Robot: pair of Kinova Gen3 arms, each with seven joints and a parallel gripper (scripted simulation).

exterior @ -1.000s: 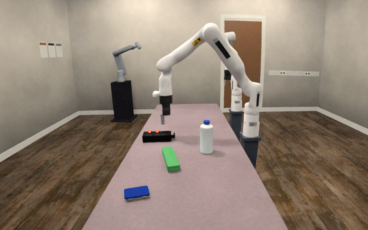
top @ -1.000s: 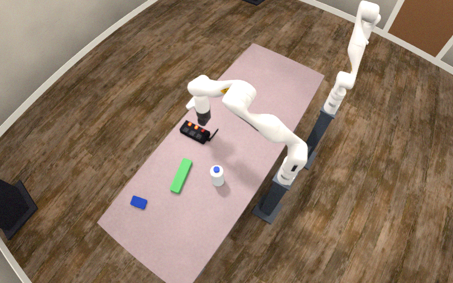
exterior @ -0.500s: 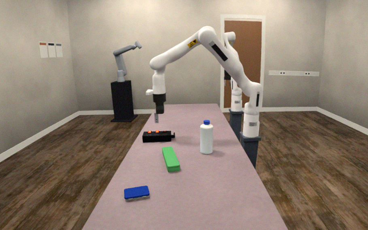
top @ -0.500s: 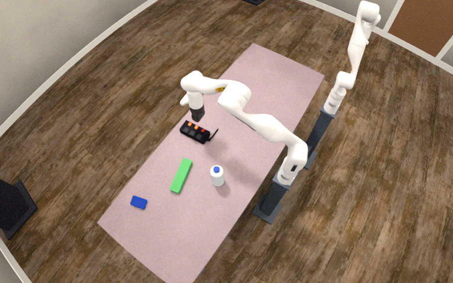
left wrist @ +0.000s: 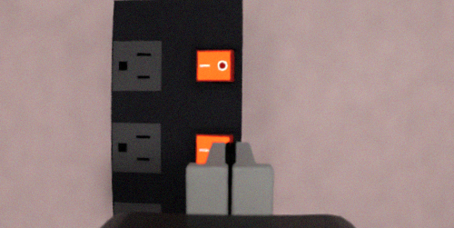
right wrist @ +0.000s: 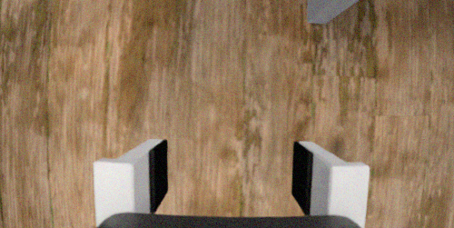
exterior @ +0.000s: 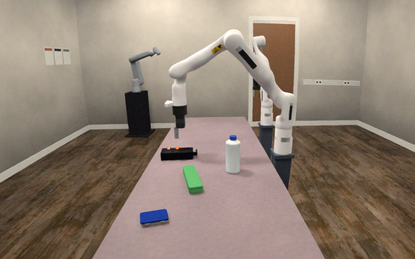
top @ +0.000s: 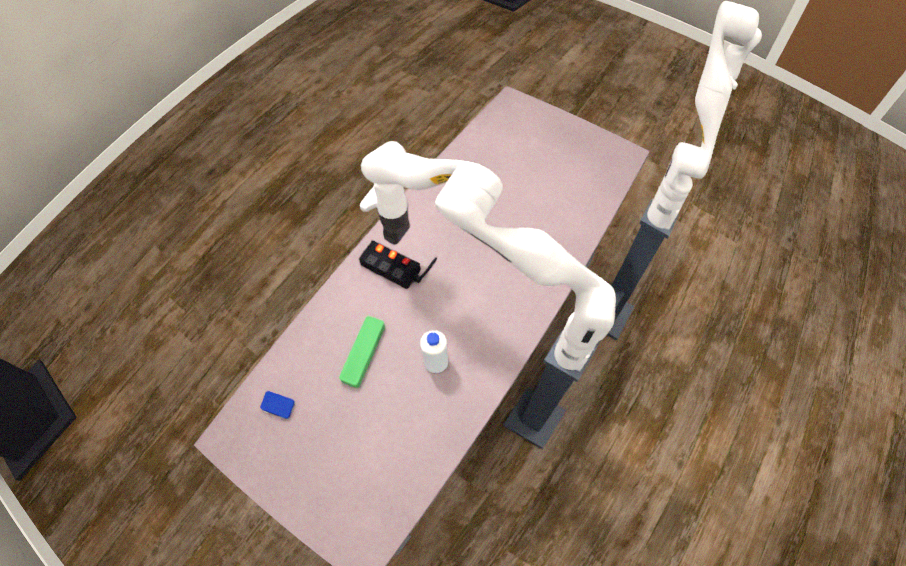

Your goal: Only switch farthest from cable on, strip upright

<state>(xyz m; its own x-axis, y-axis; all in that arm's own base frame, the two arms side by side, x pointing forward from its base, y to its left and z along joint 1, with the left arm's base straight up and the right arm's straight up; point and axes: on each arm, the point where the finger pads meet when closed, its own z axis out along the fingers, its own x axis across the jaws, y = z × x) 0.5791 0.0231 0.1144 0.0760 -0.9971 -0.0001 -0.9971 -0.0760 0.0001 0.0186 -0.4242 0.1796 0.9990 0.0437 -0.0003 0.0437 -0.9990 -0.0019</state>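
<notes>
Black power strip (top: 389,264) (exterior: 177,154) (left wrist: 178,108) right way up below my left gripper (exterior: 176,137) (left wrist: 230,167), fingers closed, nothing held; middle switch (top: 392,254) (exterior: 177,148) (left wrist: 202,149) seems just under my tips, partly hidden.

Orange rocker switch at the strip's end (left wrist: 214,65), left wrist view: white line and white circle marked on its face. Second orange rocker switch, next along the black power strip (left wrist: 178,108): white line legible; remainder of face covered by the grey metal gripper fingers. White jointed robot arm (top: 519,246) (exterior: 199,62): yellow warning label with black marks on its forearm, wording too small to read; grey label on its base section, likewise illegible. White wall sheets with coloured headers (exterior: 49,57): any text illegible.
</notes>
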